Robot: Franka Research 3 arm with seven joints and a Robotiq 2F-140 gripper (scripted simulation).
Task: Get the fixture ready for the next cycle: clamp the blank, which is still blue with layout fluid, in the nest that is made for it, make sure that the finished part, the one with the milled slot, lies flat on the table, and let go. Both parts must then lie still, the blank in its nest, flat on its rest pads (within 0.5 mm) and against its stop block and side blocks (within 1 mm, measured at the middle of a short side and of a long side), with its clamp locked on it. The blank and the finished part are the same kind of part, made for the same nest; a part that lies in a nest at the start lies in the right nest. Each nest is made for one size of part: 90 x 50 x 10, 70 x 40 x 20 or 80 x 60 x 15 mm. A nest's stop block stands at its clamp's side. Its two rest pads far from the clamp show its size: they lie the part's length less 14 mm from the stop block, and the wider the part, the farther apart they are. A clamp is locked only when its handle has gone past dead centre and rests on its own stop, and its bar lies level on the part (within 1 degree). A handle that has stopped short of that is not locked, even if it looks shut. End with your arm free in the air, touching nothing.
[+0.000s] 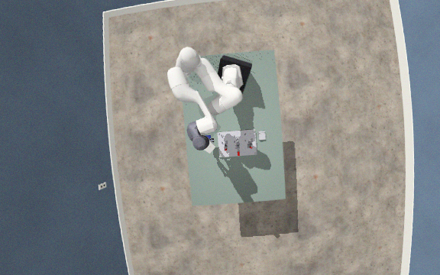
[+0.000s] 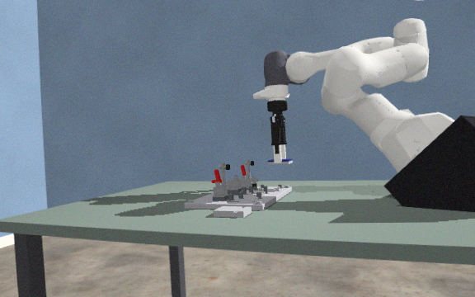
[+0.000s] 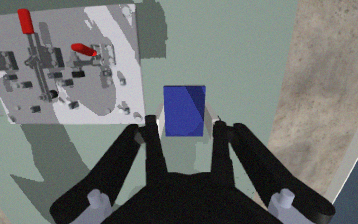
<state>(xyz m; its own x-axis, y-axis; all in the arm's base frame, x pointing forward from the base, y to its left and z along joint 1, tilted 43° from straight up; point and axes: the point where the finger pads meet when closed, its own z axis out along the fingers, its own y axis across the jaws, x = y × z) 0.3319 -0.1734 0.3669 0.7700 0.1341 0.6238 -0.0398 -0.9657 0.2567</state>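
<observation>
From the top view I see the arm reaching to the left end of the fixture plate (image 1: 237,134), with the grey finished part (image 1: 262,135) lying on the green surface (image 1: 239,183) at the plate's other end. From the exterior view, my hand (image 2: 279,158) hangs well above the surface, beyond the fixture, carrying the blue blank (image 2: 285,161) level. At the wrist, the fingers are partly closed, clamped on the blank's two opposite sides, beside the plate; red clamp handles (image 3: 25,21) stand raised.

The blue blank (image 3: 184,110) hangs level above the counter (image 3: 220,55), beside the fixture plate (image 3: 122,45); the pale finished part (image 2: 232,211) lies flat.
</observation>
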